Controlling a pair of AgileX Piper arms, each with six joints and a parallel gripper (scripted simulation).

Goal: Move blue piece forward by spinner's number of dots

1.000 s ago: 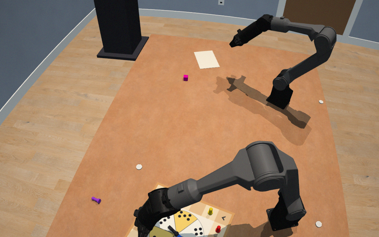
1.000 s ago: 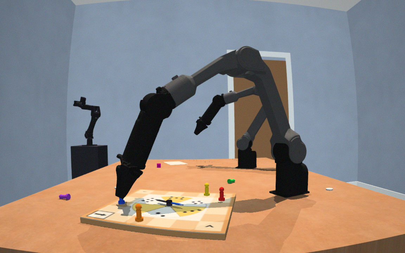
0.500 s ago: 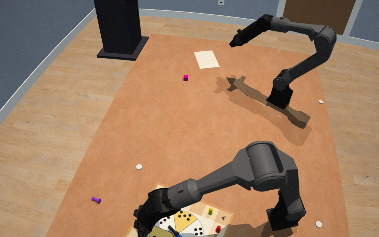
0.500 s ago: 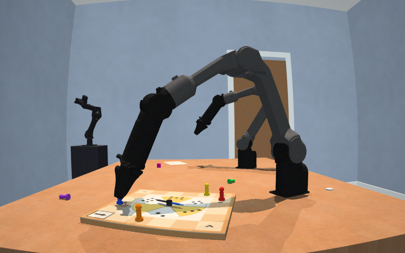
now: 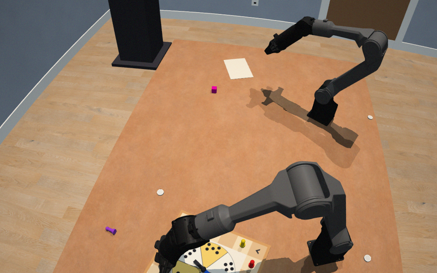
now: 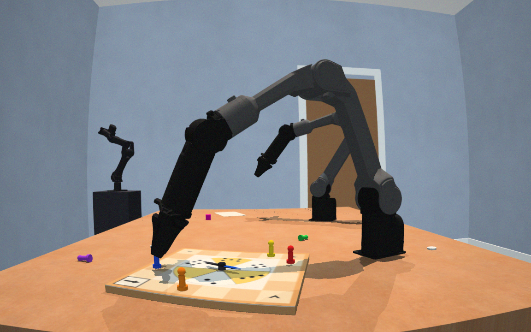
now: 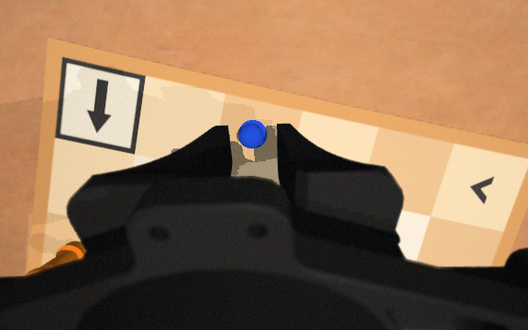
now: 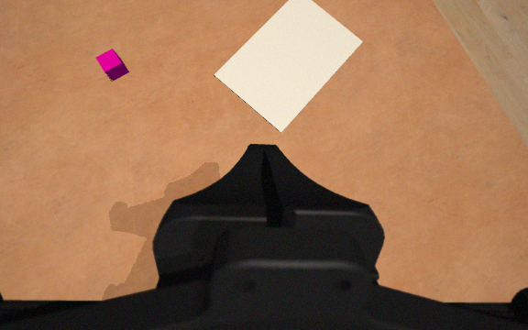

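Observation:
The blue piece (image 6: 156, 262) (image 7: 252, 134) stands upright on the board (image 6: 201, 302) (image 7: 264, 93), near its edge, over the tan square two along from the boxed-arrow corner. My left gripper (image 6: 158, 254) (image 7: 253, 143) is open around its head, with a gap beside the piece in the left wrist view. The spinner (image 6: 221, 266) (image 5: 204, 270) lies at the board's middle, its blue end towards the right in the exterior view; I cannot tell exactly which sector it marks. My right gripper (image 5: 267, 52) (image 6: 257, 175) (image 8: 261, 162) is shut and empty, high above the table.
An orange piece (image 6: 182, 279) (image 7: 69, 252) stands near the left gripper. Yellow (image 5: 242, 243) (image 6: 270, 249) and red (image 5: 251, 263) (image 6: 290, 254) pieces stand across the board. Purple (image 5: 110, 230) (image 6: 85, 258) and green (image 6: 303, 237) pieces lie off it. A magenta cube (image 5: 214, 90) (image 8: 112, 64) is near white paper (image 5: 238, 68) (image 8: 287, 64).

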